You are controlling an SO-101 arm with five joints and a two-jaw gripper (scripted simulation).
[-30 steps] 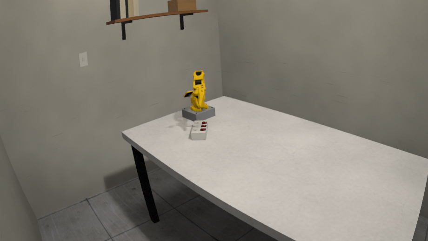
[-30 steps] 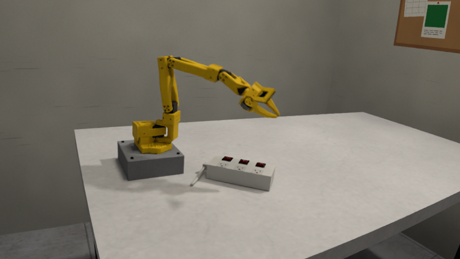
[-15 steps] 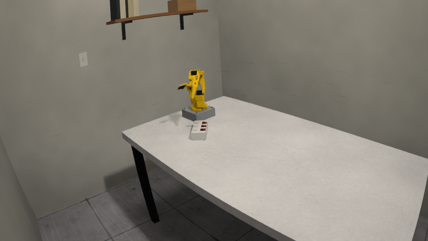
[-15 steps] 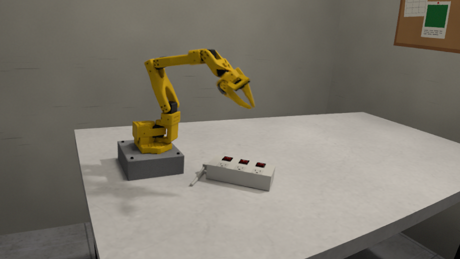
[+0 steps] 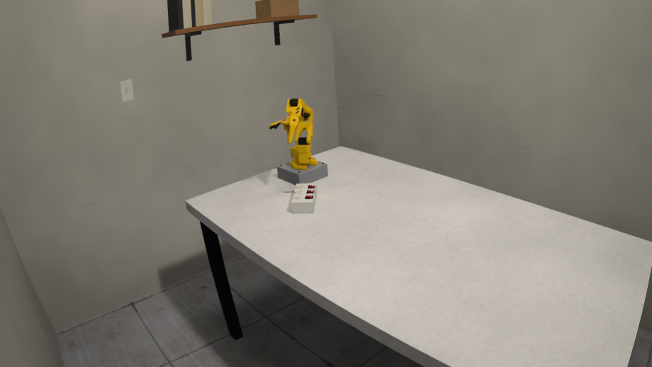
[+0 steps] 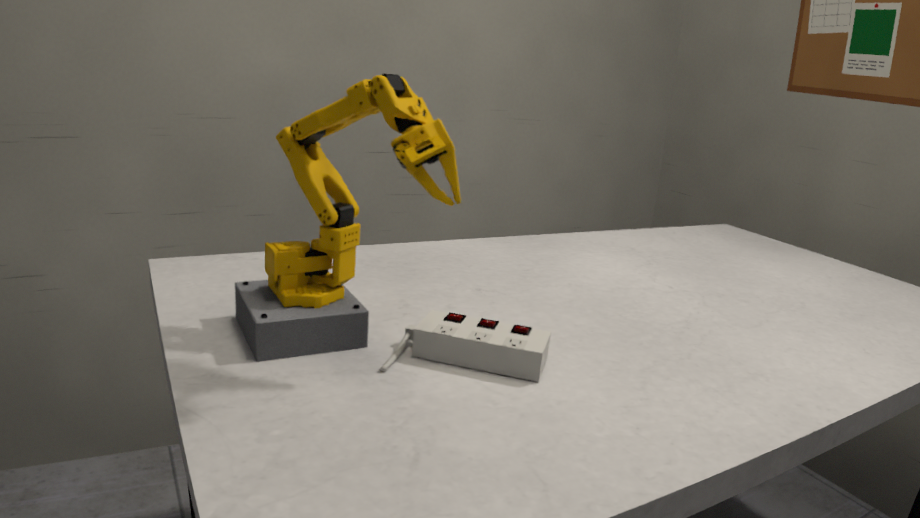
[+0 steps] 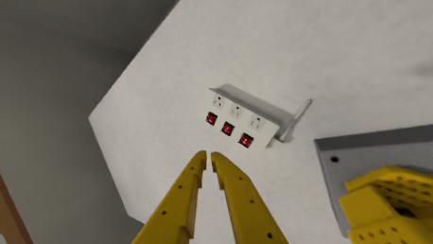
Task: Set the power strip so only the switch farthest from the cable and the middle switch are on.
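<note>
The white power strip [image 5: 302,205] [image 6: 476,355] [image 7: 266,126] lies right way up on the table [image 5: 456,250] [image 6: 643,308] [image 7: 331,47], just in front of the arm's base. It carries three red rocker switches in a row: the one nearest the cable [image 6: 454,317] [image 7: 245,139], the middle one [image 6: 488,323] [image 7: 228,128] and the farthest one [image 6: 520,329] [image 7: 211,118]. I cannot tell which are on. A short cable stub [image 6: 397,350] [image 7: 295,120] leaves the end nearest the base. My gripper [image 5: 272,127] [image 6: 453,200] [image 7: 208,153] is shut and empty, raised high above the strip with its tips pointing down.
The arm stands on a grey block [image 5: 302,173] [image 6: 302,328] [image 7: 373,156] near the table's back corner. The table's edge runs close behind the strip in the wrist view. A wall shelf [image 5: 237,23] and a cork board [image 6: 856,51] hang well out of reach.
</note>
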